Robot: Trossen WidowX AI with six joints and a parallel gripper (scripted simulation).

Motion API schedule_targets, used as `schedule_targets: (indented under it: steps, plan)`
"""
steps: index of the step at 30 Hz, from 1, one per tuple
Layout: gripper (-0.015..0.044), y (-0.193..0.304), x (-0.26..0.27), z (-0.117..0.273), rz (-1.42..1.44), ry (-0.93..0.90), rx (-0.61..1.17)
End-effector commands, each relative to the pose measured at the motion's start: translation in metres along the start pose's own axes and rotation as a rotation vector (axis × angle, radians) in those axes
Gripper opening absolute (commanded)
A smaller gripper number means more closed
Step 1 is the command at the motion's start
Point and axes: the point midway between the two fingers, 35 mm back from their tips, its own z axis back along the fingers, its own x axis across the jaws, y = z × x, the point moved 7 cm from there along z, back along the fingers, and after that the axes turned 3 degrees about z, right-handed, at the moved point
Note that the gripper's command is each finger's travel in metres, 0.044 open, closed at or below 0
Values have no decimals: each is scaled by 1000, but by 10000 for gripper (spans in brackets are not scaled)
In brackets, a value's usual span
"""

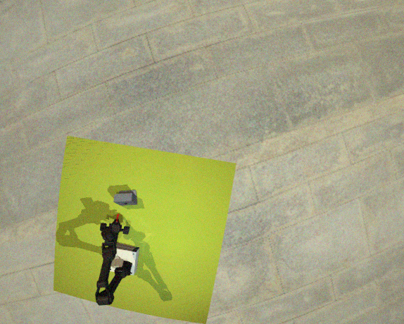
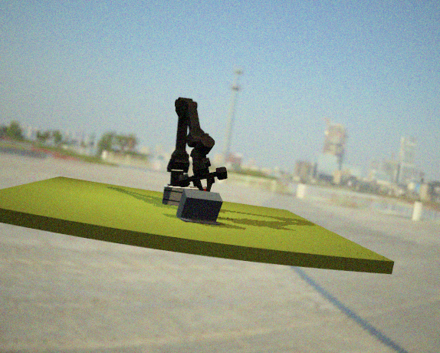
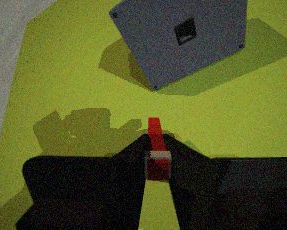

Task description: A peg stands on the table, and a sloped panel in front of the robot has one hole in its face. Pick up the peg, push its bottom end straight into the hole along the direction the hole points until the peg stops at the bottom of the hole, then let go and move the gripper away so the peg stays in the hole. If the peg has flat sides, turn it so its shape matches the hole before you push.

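The red peg (image 1: pixel 117 216) (image 3: pixel 154 128) has flat sides and is held in my gripper (image 1: pixel 117 221) (image 3: pixel 155 138), which is shut on it. In the wrist view the peg sticks out past the fingertips toward the panel. The grey sloped panel (image 1: pixel 124 198) (image 3: pixel 155 50) stands apart from the peg, beyond its far end. Its square hole (image 3: pixel 185 31) is open and looks turned relative to the peg. In the exterior view the panel's block (image 2: pixel 200 208) is seen from behind and hides the peg's lower part; a bit of red shows above it.
The robot's base sits on a white-topped box (image 1: pixel 130 254) (image 2: pixel 172 196) behind the gripper. The yellow-green table (image 1: pixel 184 211) (image 2: pixel 119 219) carries the arm's shadows. Its left edge in the top view runs close to the arm.
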Motion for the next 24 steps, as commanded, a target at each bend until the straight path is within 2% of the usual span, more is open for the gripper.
schedule_targets:
  steps: [1,24]
  plan:
    - [0,2,-3,0,18,-8,-15]
    - [0,4,-21,1,130,-33,-148]
